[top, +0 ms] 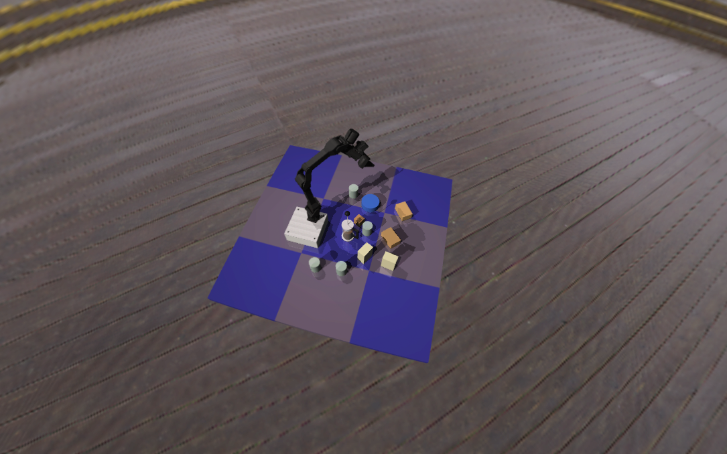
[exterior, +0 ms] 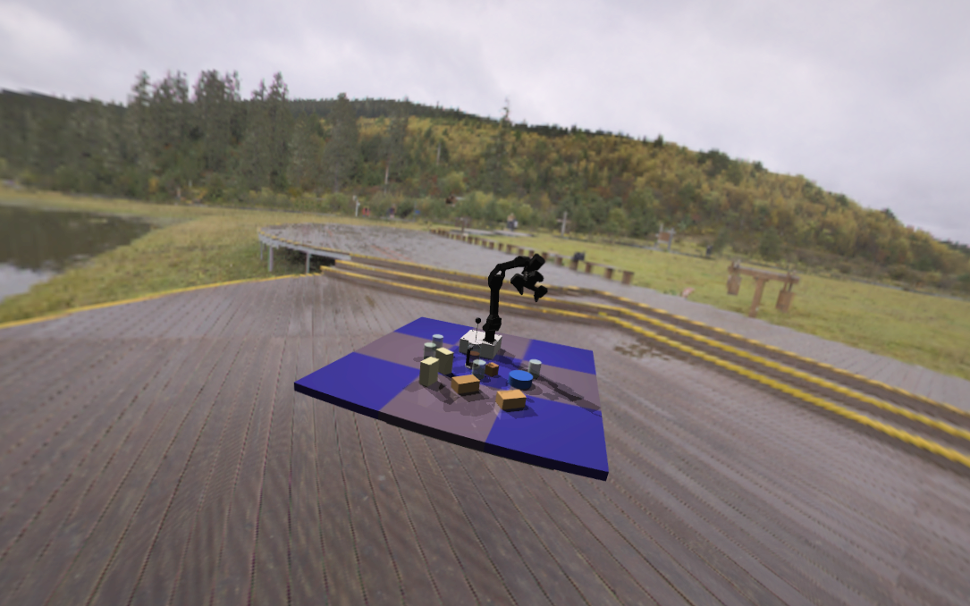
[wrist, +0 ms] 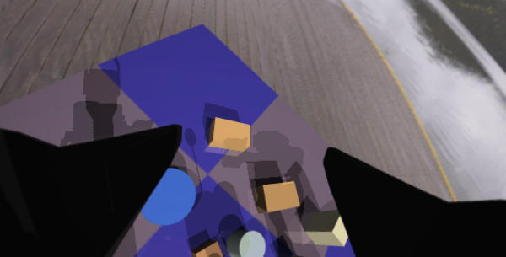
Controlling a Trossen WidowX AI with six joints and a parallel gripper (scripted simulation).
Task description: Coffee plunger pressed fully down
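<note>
The coffee press (top: pixel 347 232) stands upright on the checkered board, just in front of the arm's white base. Its black plunger knob (top: pixel 346 213) (exterior: pixel 477 320) is raised on a thin rod well above the pale lid (top: pixel 347 225). Much of the press body is hard to make out in the exterior view. The press is not in the wrist view. My gripper (top: pixel 371 164) (exterior: pixel 529 291) (wrist: pixel 255 144) is open and empty. It is high above the board, off to the blue disc's side of the press and far from the knob.
A small orange-brown block (top: pixel 359 220) (exterior: pixel 492 369) and a grey-green cylinder (top: pixel 367 228) (wrist: pixel 252 246) stand close to the press. A blue disc (top: pixel 370 203) (exterior: pixel 520 379) (wrist: pixel 173 197), larger orange blocks (top: pixel 390 238) (exterior: pixel 510 400) (wrist: pixel 232 135), cream blocks (top: pixel 389 260) (exterior: pixel 428 372) and more cylinders surround it.
</note>
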